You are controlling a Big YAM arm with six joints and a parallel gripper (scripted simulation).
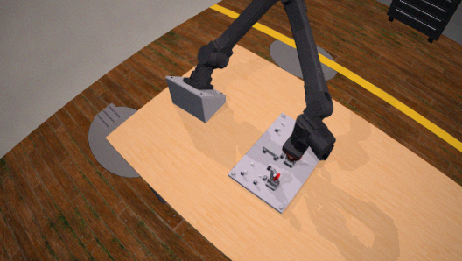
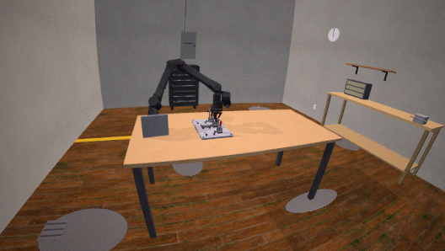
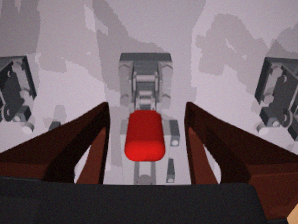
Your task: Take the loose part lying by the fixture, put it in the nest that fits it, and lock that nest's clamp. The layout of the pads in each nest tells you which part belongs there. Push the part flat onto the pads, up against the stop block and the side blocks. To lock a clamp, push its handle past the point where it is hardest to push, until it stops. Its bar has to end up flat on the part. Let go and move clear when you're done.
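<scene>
Red clamp handle sits between the half-apart fingers of the gripper, which grips nothing, above the fixture plate on the desk. Locking seems underway; next, push the handle over-centre. The loose part isn't discernible.

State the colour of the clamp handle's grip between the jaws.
Red; the clamp handle grip shows best in the wrist view.

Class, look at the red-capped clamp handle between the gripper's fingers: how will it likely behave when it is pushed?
The red handle probably swings rather than slides, since it rises from a clamp base fixed on the grey plate. It looks short and stiff, unlikely to bend. Its rounded cap may let a finger slip off, as the gripper straddles it without touching.
</scene>
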